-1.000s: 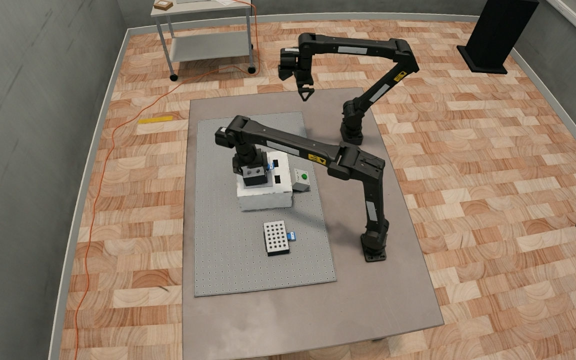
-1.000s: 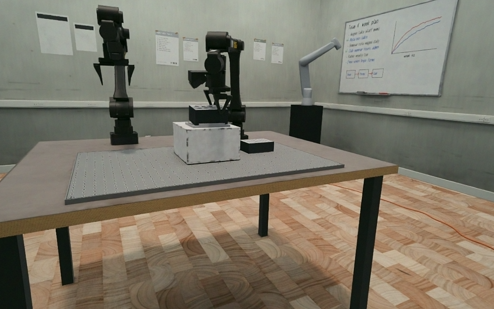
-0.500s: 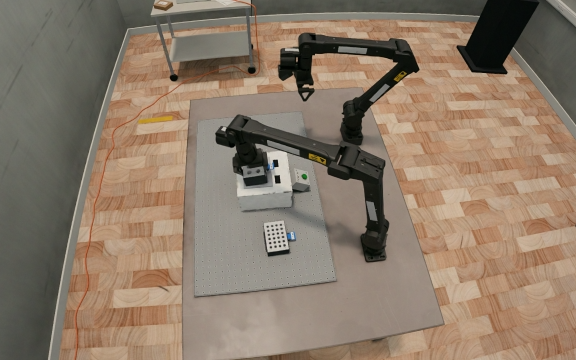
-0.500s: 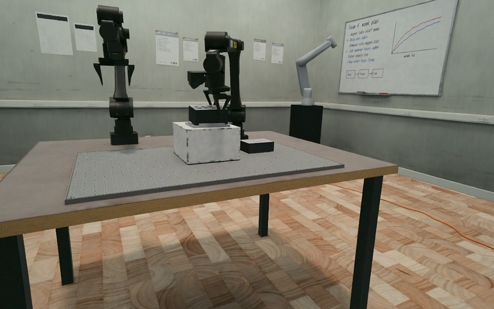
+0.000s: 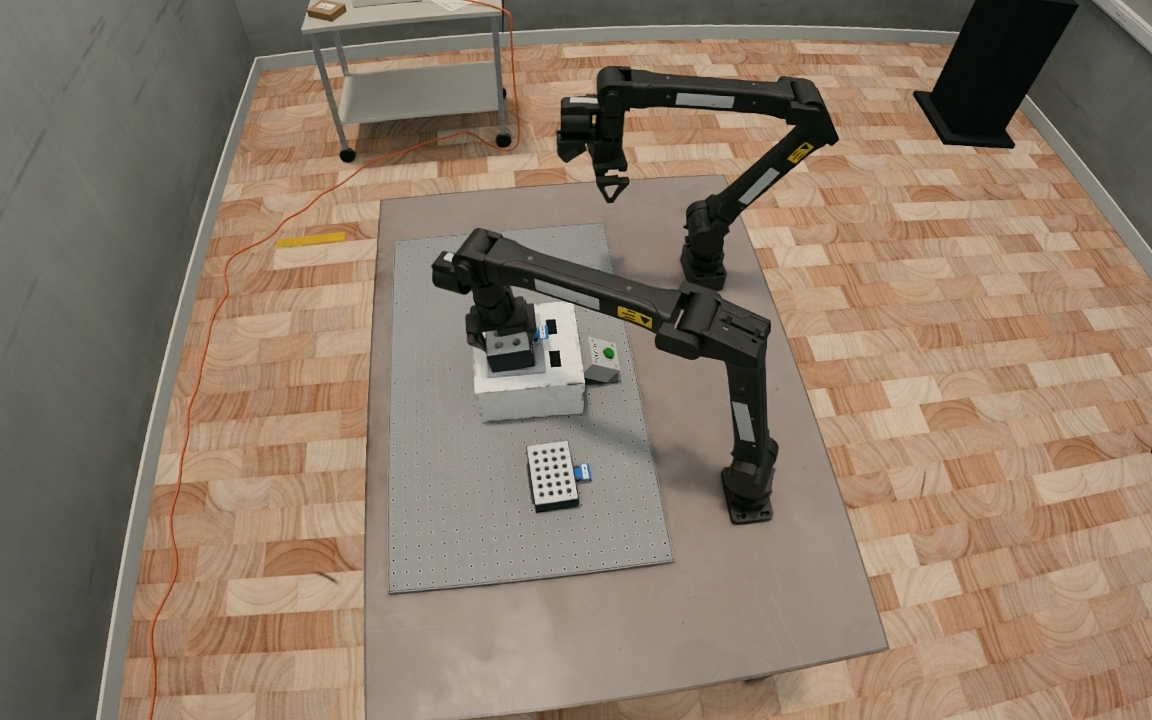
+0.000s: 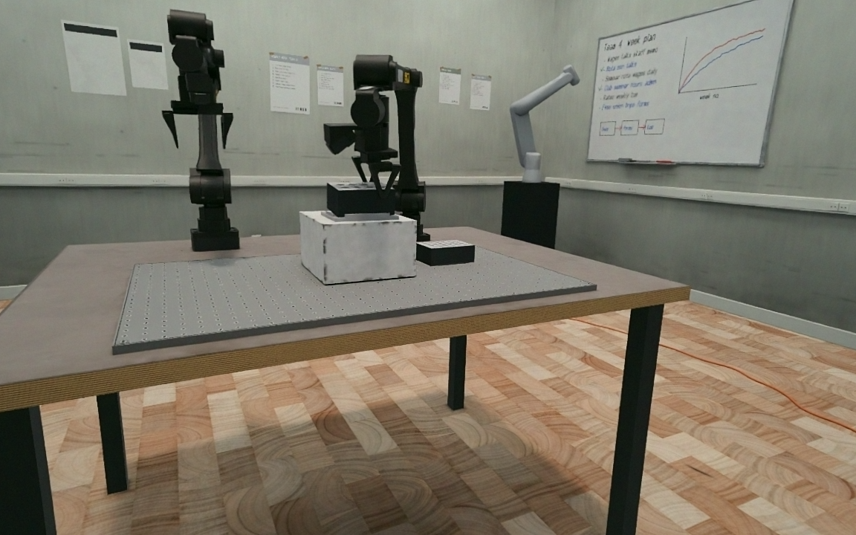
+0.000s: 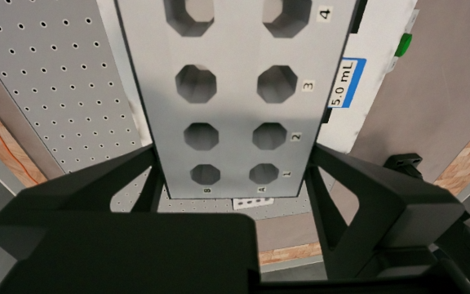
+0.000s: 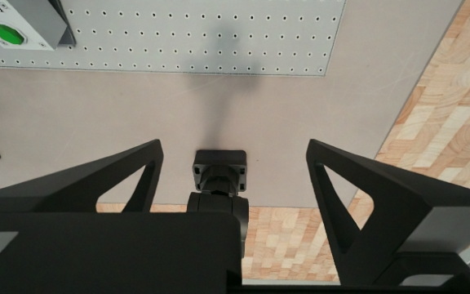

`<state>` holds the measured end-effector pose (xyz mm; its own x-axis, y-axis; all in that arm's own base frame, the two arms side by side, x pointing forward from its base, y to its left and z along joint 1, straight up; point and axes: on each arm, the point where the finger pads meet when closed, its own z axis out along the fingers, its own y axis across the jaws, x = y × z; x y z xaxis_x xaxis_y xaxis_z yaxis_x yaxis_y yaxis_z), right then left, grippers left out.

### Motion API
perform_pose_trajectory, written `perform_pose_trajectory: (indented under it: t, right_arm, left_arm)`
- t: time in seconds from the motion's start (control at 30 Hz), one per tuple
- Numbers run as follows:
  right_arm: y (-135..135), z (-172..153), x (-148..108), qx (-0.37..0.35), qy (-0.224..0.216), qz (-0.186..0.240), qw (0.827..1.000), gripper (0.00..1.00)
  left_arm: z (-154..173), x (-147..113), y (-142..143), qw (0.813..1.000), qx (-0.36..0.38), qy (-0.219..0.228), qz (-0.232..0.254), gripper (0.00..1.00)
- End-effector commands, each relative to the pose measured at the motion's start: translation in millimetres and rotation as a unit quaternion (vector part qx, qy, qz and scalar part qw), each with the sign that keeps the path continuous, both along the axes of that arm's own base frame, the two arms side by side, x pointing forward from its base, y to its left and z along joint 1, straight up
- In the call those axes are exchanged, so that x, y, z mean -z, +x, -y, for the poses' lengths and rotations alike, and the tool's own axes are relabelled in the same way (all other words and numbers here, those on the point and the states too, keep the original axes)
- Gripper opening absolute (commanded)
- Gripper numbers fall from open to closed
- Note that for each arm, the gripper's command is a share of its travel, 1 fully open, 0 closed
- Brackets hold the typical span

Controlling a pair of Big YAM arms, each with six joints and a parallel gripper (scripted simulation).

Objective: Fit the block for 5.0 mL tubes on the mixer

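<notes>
The 5.0 mL block (image 5: 509,358) (image 6: 351,198) (image 7: 238,114) is between the fingers of my left gripper (image 7: 234,147), which is shut on its sides near the row 1 end. The block looks about level, on or just over the grey plate (image 6: 361,216) of the white mixer (image 5: 531,402) (image 6: 368,249). Whether its rear edge is under the lip or the latch is engaged cannot be seen. Its blue lever (image 5: 541,332) (image 7: 351,83) points toward the mixer's control box. My right gripper (image 8: 234,147) (image 6: 200,147) is open and empty, high above the table.
The other block (image 5: 551,476) (image 6: 446,253), with many small holes and a blue lever (image 5: 583,471), lies on the perforated board (image 5: 455,537) beside the mixer. A control box with a green button (image 5: 608,352) (image 8: 9,34) adjoins the mixer. The left arm reaches over the mixer.
</notes>
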<state>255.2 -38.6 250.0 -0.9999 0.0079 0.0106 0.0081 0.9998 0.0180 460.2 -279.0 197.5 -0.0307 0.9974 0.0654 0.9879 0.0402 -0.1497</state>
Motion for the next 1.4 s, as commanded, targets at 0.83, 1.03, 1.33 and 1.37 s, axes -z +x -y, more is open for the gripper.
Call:
perform_pose_trajectory:
  t: [0.83,1.03,1.33,1.37]
  right_arm:
    - [11.5,5.6,-22.1,0.008,-0.006,0.024,1.0,1.0]
    - [5.7,4.6,-12.2,0.008,-0.003,0.011,1.0,1.0]
    - [-0.7,3.6,-2.0,0.008,-0.001,-0.002,1.0,1.0]
    - [-0.7,3.6,-2.0,0.008,-0.001,-0.002,1.0,1.0]
  left_arm:
    - [18.0,-23.9,13.3,0.998,-0.011,-0.013,0.063,0.0]
    - [19.0,-24.3,12.1,0.998,-0.01,-0.011,0.064,0.0]
    - [19.3,-24.9,11.4,0.998,-0.009,-0.01,0.065,0.0]
    - [19.3,-24.9,11.4,0.998,-0.009,-0.01,0.065,0.0]
